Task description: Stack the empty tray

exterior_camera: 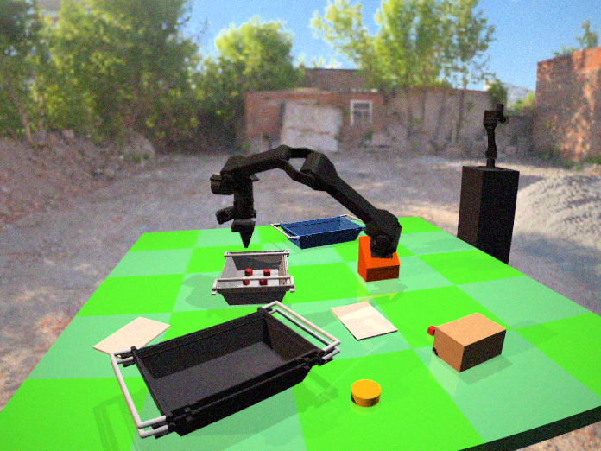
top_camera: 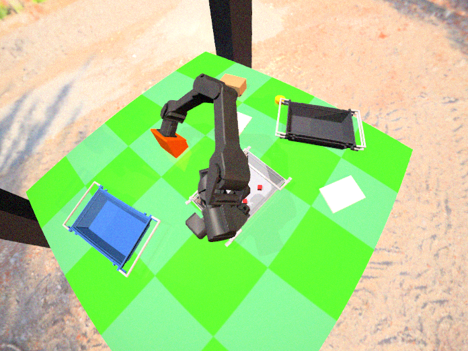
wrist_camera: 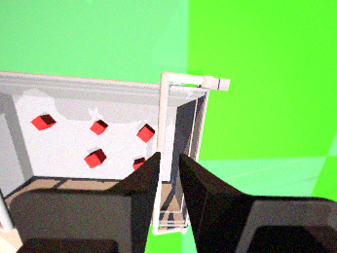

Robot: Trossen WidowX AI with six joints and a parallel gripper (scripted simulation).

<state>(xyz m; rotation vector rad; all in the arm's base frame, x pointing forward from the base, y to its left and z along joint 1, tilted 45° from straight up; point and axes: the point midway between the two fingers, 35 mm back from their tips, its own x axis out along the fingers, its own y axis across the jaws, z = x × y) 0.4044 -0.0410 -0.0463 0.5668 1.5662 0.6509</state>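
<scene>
The loaded tray [top_camera: 266, 192] [exterior_camera: 252, 295] [wrist_camera: 58, 141] is pale grey with small red blocks [top_camera: 259, 187] [exterior_camera: 248, 271] [wrist_camera: 94, 158] inside. Its bar nearer the exterior camera [exterior_camera: 253, 279] lies across the top. The far bar [wrist_camera: 163, 117] is inward of the end rim, over the tray; whether it rests fully down is unclear. My gripper [exterior_camera: 246, 245] [wrist_camera: 169, 157] points down above that end, its fingers slightly apart and clasping nothing. The far bar passes at the left fingertip in the wrist view. Arm parts hide the fingers in the top view. A blue tray [top_camera: 117, 226] [exterior_camera: 325, 238] stands empty, bars out.
A black tray [top_camera: 319, 126] [exterior_camera: 213, 369] also stands empty with its bars out. Two white plates [top_camera: 341, 193] [exterior_camera: 363, 320], a tan box [top_camera: 234, 83] [exterior_camera: 468, 339], a yellow disc [top_camera: 280, 99] [exterior_camera: 365, 392] and a loose red block [exterior_camera: 431, 330] are around.
</scene>
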